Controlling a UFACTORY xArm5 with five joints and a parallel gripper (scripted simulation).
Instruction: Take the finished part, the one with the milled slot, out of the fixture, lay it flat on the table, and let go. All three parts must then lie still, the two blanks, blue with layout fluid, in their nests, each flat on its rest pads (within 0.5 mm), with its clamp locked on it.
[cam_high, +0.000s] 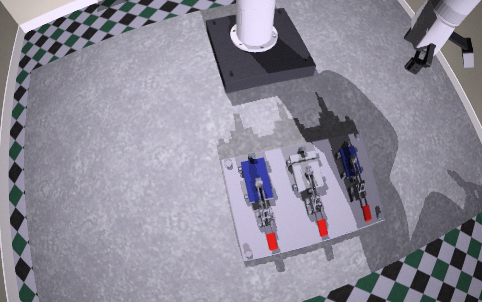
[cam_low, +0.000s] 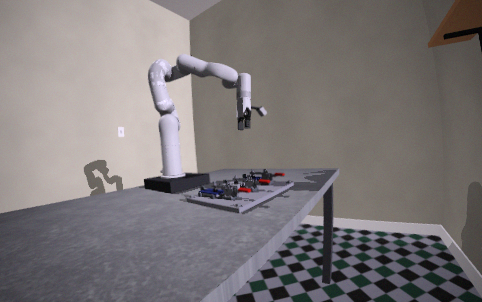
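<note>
The arm stands on a dark base plate at the back of the grey table, and its gripper hangs high in the air with the fingers spread fully apart and nothing between them, well away from the fixture plate and off to one side of it. In the exterior view the gripper points straight down, far above the table surface. The light-coloured fixture plate lies flat on the table in front of the base and carries three nests in a row. The finished part, pale metal, sits in the middle nest, with its toggle clamp lying over it and the red handle pointing away from the base. A blue blank sits in the nest on the left of the top view and a second blue blank in the nest on the right, which lies in the arm's shadow; each has its own clamp with a red handle pointing the same way. Whether the clamps are locked down cannot be told at this size, and the milled slot is too small to make out
</note>
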